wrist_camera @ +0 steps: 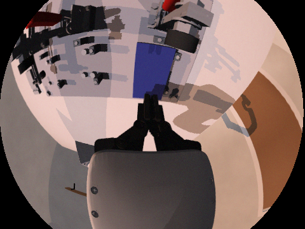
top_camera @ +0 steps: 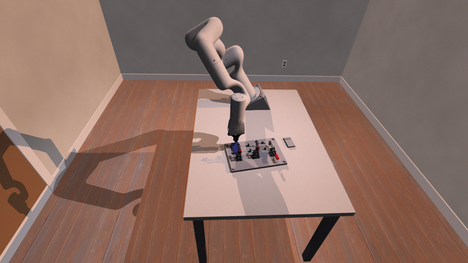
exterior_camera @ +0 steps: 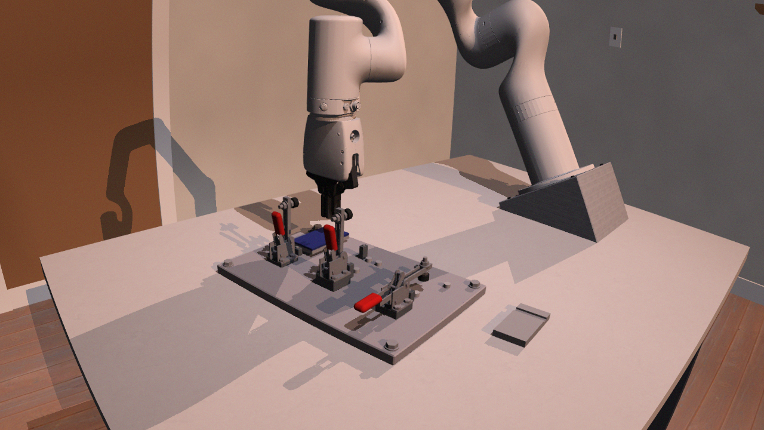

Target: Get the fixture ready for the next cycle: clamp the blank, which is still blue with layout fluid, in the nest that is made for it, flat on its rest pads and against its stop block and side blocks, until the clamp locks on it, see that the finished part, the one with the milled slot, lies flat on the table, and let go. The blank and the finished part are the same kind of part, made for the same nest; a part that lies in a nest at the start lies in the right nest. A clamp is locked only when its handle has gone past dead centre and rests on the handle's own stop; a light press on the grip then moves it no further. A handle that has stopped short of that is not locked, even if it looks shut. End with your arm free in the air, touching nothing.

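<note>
One risk is judged: with the black gripper [exterior_camera: 330,212] closed empty above the flat blue blank [exterior_camera: 312,240], its upright red-handled clamp [exterior_camera: 329,236] could be stopped short of locking.

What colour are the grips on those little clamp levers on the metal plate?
Red. The grips show best in the exterior view, where one lies low and two stand upright.

Blue blank [exterior_camera: 312,240] lies in end nest, seemingly flat; grey slotted finished part [exterior_camera: 520,323] flat on table, well apart.
</note>
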`<control>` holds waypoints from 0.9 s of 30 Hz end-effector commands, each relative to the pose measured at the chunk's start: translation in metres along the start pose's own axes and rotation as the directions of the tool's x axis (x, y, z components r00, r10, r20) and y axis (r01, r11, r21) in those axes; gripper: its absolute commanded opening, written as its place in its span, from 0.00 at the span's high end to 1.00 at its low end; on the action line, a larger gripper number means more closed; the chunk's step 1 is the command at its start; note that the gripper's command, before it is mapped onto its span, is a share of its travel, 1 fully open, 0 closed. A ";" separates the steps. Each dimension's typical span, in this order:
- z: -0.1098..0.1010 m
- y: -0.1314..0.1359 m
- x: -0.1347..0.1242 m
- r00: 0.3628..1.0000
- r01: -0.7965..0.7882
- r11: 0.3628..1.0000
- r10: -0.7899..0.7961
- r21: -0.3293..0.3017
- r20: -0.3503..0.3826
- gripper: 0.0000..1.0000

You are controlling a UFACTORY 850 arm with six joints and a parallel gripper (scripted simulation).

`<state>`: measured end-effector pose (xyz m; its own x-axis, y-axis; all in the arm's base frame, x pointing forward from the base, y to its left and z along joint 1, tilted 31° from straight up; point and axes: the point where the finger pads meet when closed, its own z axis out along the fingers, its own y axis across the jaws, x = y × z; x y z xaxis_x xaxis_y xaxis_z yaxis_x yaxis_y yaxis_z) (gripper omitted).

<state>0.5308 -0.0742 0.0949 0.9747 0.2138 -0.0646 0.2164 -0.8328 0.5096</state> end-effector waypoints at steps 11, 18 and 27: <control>-0.001 0.000 -0.053 1.000 0.000 1.000 0.000 0.000 -0.001 1.00; 0.002 0.000 -0.054 1.000 0.000 1.000 0.000 0.000 -0.001 1.00; 0.024 0.000 -0.054 1.000 0.000 1.000 0.000 0.000 -0.001 1.00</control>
<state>0.4782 -0.0945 0.0845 0.9747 0.2140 -0.0644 0.2165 -0.8326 0.5098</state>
